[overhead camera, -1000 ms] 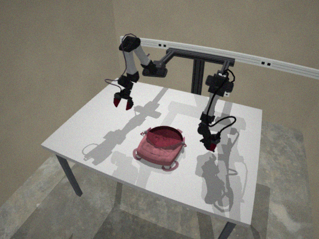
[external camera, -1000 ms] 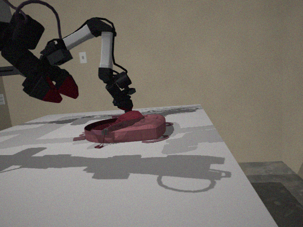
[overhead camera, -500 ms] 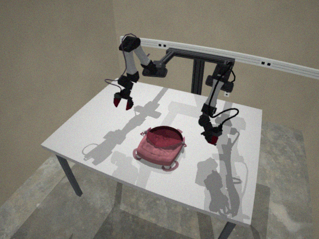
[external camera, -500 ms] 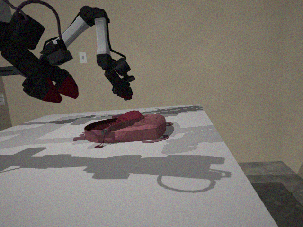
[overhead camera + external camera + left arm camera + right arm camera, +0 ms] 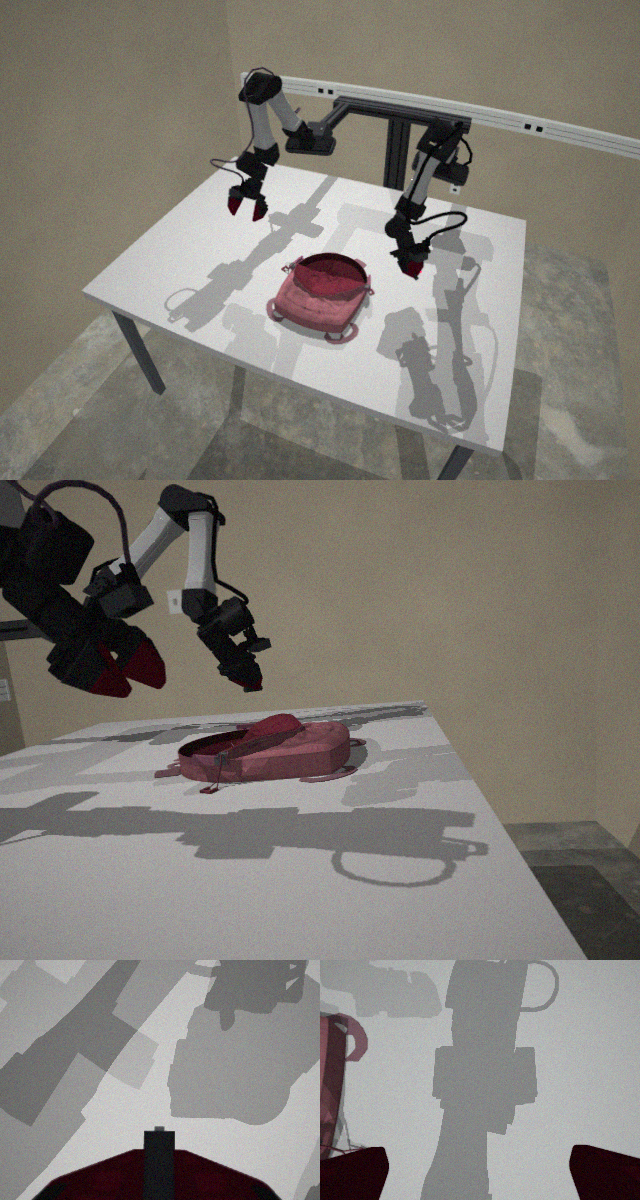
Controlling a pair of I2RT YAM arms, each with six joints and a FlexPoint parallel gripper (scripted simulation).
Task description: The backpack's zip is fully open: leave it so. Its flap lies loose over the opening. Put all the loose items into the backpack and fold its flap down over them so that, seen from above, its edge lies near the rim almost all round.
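The pink backpack [image 5: 317, 311] [image 5: 310, 761] lies in the middle of the table. Its dark rim [image 5: 214, 737] shows at the end near the arm mount, where the opening is uncovered. The flap [image 5: 279, 724] is bunched across the middle, crimson inner side showing; its edge is away from that rim. Contents cannot be made out. My left gripper [image 5: 413, 270] [image 5: 248, 684] is shut on a small black item [image 5: 159, 1172] with a grey tip, held above the table beside the backpack. My right gripper [image 5: 244, 214] [image 5: 142, 687] [image 5: 478, 1155] is open and empty, high on the backpack's other side.
The white table [image 5: 170, 248] [image 5: 206, 908] carries several broad arm shadows. Strap loops [image 5: 341, 334] [image 5: 360, 1040] and thin zip cords [image 5: 218, 777] stick out round the backpack. The dark arm mount [image 5: 397, 155] stands behind the table's back edge.
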